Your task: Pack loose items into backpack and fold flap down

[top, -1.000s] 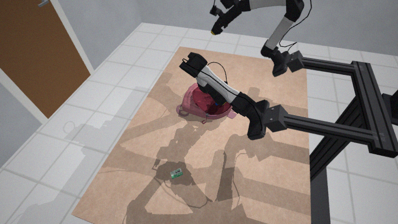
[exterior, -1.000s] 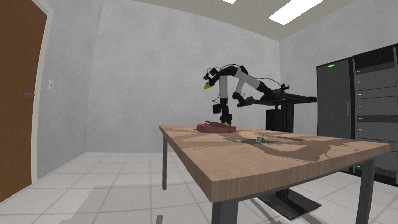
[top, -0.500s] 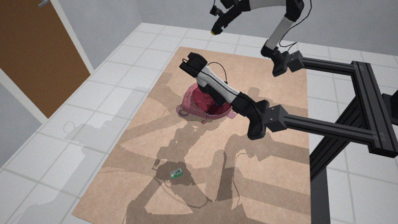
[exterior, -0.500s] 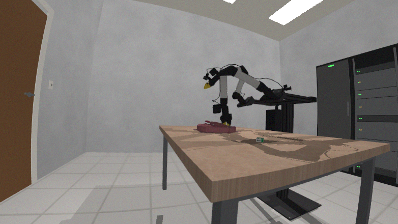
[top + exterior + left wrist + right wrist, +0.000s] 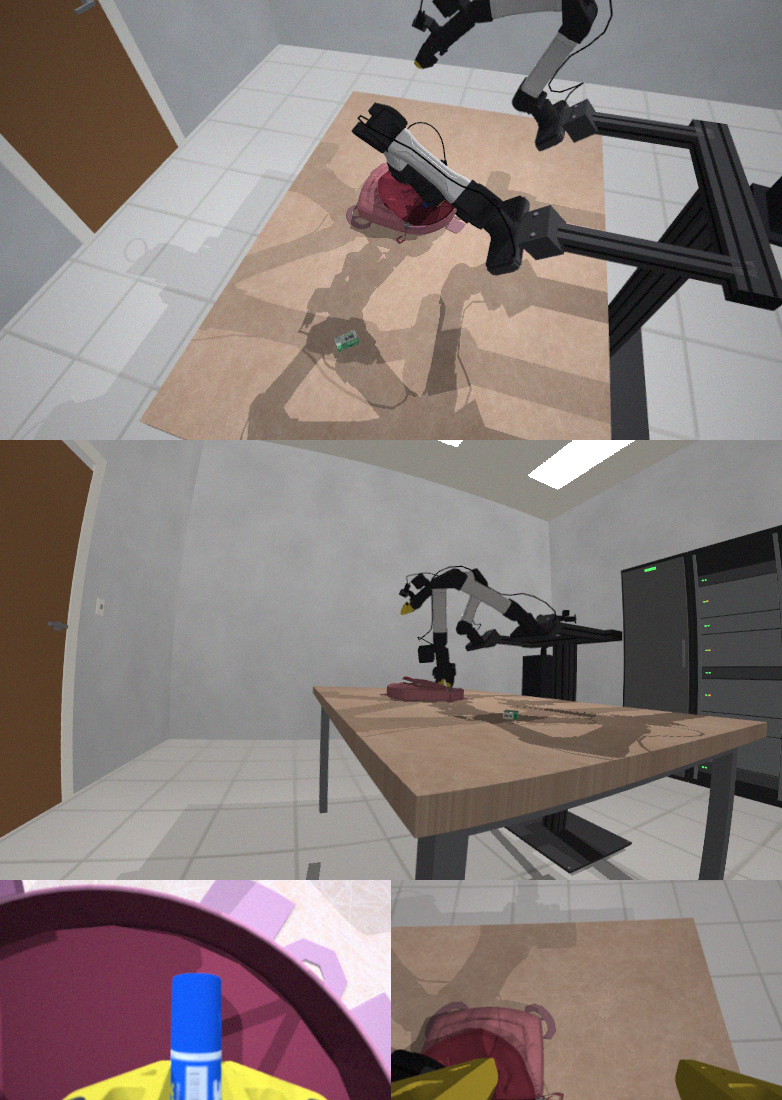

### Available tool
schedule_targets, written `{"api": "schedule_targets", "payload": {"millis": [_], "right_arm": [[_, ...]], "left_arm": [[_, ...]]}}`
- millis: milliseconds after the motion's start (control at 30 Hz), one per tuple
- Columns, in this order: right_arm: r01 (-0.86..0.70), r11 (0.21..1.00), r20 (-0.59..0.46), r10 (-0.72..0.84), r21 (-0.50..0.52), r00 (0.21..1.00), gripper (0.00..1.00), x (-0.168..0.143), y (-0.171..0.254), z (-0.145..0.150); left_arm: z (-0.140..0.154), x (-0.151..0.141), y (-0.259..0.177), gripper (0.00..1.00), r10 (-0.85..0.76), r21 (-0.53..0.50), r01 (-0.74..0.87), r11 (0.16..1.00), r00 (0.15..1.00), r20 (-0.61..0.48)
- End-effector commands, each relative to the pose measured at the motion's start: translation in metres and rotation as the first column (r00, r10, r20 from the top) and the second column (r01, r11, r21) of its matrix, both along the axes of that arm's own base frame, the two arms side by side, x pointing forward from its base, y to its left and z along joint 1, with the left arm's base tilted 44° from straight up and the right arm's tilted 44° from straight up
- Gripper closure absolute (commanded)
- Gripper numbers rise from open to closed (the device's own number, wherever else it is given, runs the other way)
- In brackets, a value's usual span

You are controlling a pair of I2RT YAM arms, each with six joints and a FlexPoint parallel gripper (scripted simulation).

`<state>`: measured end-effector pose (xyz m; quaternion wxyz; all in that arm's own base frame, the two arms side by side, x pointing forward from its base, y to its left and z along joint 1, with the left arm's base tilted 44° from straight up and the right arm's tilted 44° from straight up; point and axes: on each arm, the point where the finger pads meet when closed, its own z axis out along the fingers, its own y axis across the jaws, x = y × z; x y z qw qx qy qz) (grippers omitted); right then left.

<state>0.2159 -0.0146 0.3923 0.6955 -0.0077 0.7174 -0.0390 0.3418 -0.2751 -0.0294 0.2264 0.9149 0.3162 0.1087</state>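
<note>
The pink backpack (image 5: 367, 203) (image 5: 407, 692) (image 5: 533, 1042) lies open. Its flap (image 5: 394, 192) is folded back with the dark red lining up. My left gripper (image 5: 444, 682) (image 5: 195, 1071) is shut on a blue capped stick (image 5: 196, 1013), low over the backpack's open compartment. Part of the compartment is hidden by the left arm in the top view. A small green and white box (image 5: 346, 340) (image 5: 510, 714) lies on the table, well away from the backpack. My right gripper (image 5: 419, 64) (image 5: 405, 609) (image 5: 586, 1068) is open and empty, high beyond the backpack.
The left arm (image 5: 432, 166) reaches across the backpack in the top view. The wooden table (image 5: 306, 394) (image 5: 415, 762) bears both the backpack and the box. Pink straps (image 5: 260, 909) stick out beside the backpack's rim. The dark mounting frame (image 5: 645, 246) stands at the right.
</note>
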Motion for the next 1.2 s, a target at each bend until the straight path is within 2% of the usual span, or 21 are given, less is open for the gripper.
{"api": "schedule_targets", "payload": {"millis": [0,467,500,600,633,667,967,1000,1167], "right_arm": [[-0.003,1.000,0.017,0.003,-0.003,1.000,0.10,-0.003,0.001,0.005],[-0.003,1.000,0.017,0.003,-0.003,1.000,0.10,-0.003,0.001,0.005],[-0.003,1.000,0.017,0.003,-0.003,1.000,0.10,-0.003,0.001,0.005],[-0.003,1.000,0.017,0.003,-0.003,1.000,0.10,-0.003,0.001,0.005],[-0.003,1.000,0.017,0.003,-0.003,1.000,0.10,-0.003,0.001,0.005],[-0.003,1.000,0.017,0.003,-0.003,1.000,0.10,-0.003,0.001,0.005],[-0.003,1.000,0.017,0.003,-0.003,1.000,0.10,-0.003,0.001,0.005],[-0.003,1.000,0.017,0.003,-0.003,1.000,0.10,-0.003,0.001,0.005],[-0.003,1.000,0.017,0.003,-0.003,1.000,0.10,-0.003,0.001,0.005]], "left_arm": [[0.007,0.013,0.012,0.87,0.035,0.012,-0.035,0.999,0.998,0.043],[0.008,0.013,0.013,0.87,0.035,0.011,-0.035,0.999,0.998,0.042],[-0.006,0.004,-0.005,0.87,0.021,0.017,-0.021,1.000,1.000,0.023],[0.000,0.005,0.000,0.87,0.023,0.012,-0.024,1.000,0.999,0.023],[-0.007,0.010,0.005,0.87,0.045,0.020,-0.046,0.999,0.999,0.021],[0.006,0.000,-0.004,0.87,-0.002,-0.008,0.002,1.000,1.000,0.013],[0.003,0.000,-0.004,0.87,-0.002,-0.003,0.002,1.000,1.000,0.010],[0.003,0.000,-0.004,0.77,-0.002,-0.003,0.002,1.000,1.000,0.010],[0.003,0.000,-0.004,0.77,-0.002,-0.003,0.002,1.000,1.000,0.010]]}}
